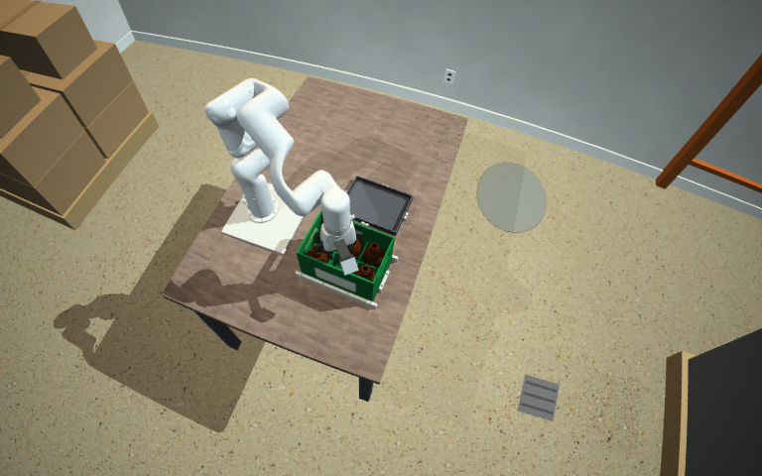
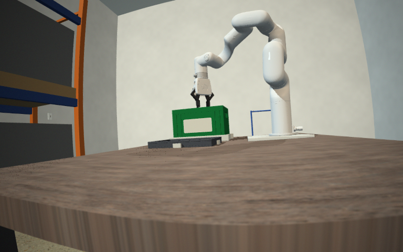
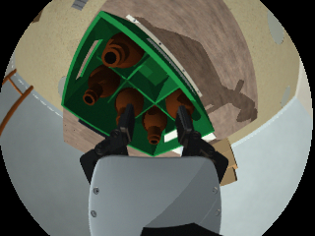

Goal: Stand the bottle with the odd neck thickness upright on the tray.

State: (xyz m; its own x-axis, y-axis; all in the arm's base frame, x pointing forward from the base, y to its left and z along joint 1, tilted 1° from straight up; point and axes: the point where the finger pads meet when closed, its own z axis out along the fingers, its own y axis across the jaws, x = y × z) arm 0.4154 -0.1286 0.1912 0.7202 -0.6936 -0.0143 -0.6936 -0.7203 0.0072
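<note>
The green crate point(image 1: 365, 289) point(image 2: 220, 124) point(image 3: 74, 90) stands level on the table and holds five brown bottles in its cells. In the wrist view they are one bottle point(image 3: 129, 49), a second bottle point(image 3: 105, 79), a third bottle point(image 3: 130, 99), a fourth bottle point(image 3: 155, 120) and a fifth bottle point(image 3: 176, 102). One middle cell is empty. My gripper point(image 2: 203, 105) point(image 3: 156, 112) is open, pointing down, its fingertips at about rim height. In the wrist view the fourth bottle's neck shows between the fingers, below them. The dark tray point(image 1: 379, 205) point(image 2: 195, 142) lies level and bare beside the crate.
White rails point(image 1: 336, 289) run along the crate's base, and small white blocks point(image 2: 177, 145) sit at the tray's edge. The arm's base stands on a white plate point(image 1: 281, 238) on the other side of the crate. A blue frame point(image 2: 251, 123) shows near the base.
</note>
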